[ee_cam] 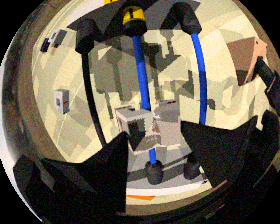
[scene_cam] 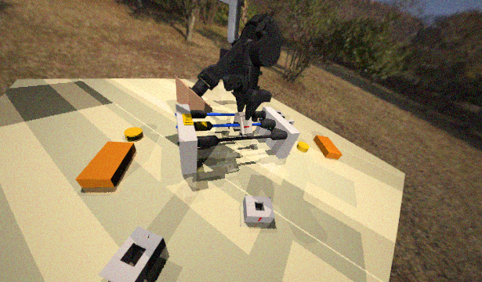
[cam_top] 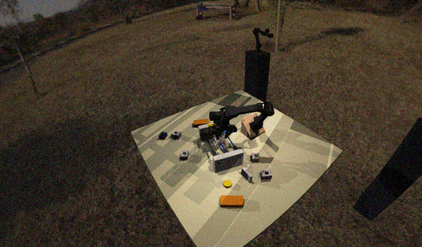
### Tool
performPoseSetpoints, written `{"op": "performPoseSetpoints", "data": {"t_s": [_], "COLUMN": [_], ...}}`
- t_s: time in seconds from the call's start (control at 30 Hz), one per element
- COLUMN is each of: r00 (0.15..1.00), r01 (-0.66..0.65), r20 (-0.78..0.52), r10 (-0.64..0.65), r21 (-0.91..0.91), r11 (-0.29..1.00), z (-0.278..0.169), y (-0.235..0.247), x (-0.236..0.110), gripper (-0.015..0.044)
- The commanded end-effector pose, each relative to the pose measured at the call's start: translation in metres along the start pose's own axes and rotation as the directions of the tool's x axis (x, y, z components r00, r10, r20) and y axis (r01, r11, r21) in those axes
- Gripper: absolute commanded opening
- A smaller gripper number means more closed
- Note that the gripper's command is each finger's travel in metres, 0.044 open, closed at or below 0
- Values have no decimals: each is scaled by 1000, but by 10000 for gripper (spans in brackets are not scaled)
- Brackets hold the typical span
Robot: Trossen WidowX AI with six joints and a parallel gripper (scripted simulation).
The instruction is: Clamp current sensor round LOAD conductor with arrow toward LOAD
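My gripper (scene_cam: 245, 116) (ee_cam: 153, 129) (cam_top: 221, 136) is shut on the grey split-core sensor (scene_cam: 244, 125) (ee_cam: 145, 127). It holds the sensor on the middle blue conductor (scene_cam: 225, 125) (ee_cam: 141, 70) of the rig, near the rig's right end plate (scene_cam: 281, 133). This conductor carries a yellow collar (scene_cam: 201, 125) (ee_cam: 131, 15) by the yellow LOAD label (scene_cam: 187, 119) on the left end plate (scene_cam: 186, 150). A second blue conductor (scene_cam: 221, 114) (ee_cam: 200, 72) runs behind it and a black conductor (scene_cam: 241, 138) (ee_cam: 91, 90) in front. The sensor's arrow direction and latch state are too small to tell.
Other grey sensor blocks (scene_cam: 259, 210) (scene_cam: 133, 254) (cam_top: 265, 175) lie on the mat. Orange blocks (scene_cam: 106, 164) (scene_cam: 327, 146) (cam_top: 231, 200), yellow discs (scene_cam: 133, 132) (scene_cam: 302, 146) and a tan wedge (scene_cam: 187, 98) at the arm's base stand around the rig. Dark pillars (cam_top: 256, 73) stand off the mat.
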State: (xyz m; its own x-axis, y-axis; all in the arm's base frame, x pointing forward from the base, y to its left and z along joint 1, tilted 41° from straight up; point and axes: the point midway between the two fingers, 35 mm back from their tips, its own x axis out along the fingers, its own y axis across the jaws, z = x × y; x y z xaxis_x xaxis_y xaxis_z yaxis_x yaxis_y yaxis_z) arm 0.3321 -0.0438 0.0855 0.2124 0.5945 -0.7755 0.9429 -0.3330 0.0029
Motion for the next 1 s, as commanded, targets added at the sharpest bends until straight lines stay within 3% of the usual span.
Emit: {"op": "performPoseSetpoints", "data": {"t_s": [0.0,0.33,0.87,0.97], "r00": [999,986,991,991], "r01": [43,169,135,135], "r20": [5,-2,-4,-4], "r10": [-43,-169,-135,-135], "r21": [-4,-2,3,3], "r11": [999,986,991,991], "z": [1,1,0,0], "y": [6,12,8,8], "x": [0,3,3,3], "gripper": [0,0,420,440]}}
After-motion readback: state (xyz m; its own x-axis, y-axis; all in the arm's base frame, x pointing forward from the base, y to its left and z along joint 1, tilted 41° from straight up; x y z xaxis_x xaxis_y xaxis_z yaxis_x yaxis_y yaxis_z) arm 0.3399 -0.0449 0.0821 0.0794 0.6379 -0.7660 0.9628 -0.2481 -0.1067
